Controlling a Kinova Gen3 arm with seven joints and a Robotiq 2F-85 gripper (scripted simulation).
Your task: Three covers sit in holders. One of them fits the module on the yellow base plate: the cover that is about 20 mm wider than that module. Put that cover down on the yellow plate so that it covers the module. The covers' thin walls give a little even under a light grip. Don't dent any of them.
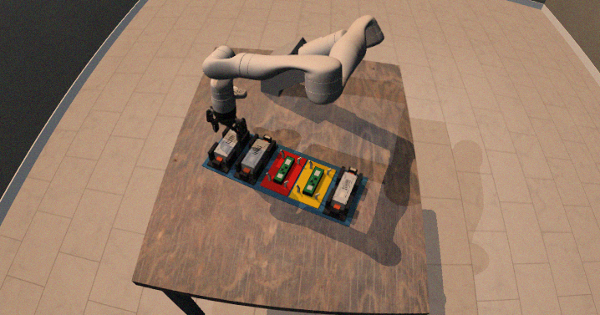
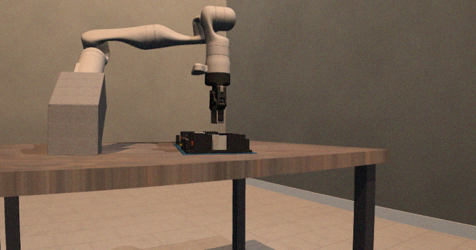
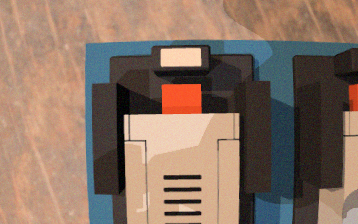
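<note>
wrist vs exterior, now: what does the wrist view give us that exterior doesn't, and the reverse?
Wrist only: the vent slots on top of the end cover, plus bare blue base between its holder and the next one.

Exterior only: the open gripper above the holders, the arm and its grey pedestal, and the table legs.

Both: part of the end cover and its holder, some blue base, orange parts and the wooden table top.
</note>
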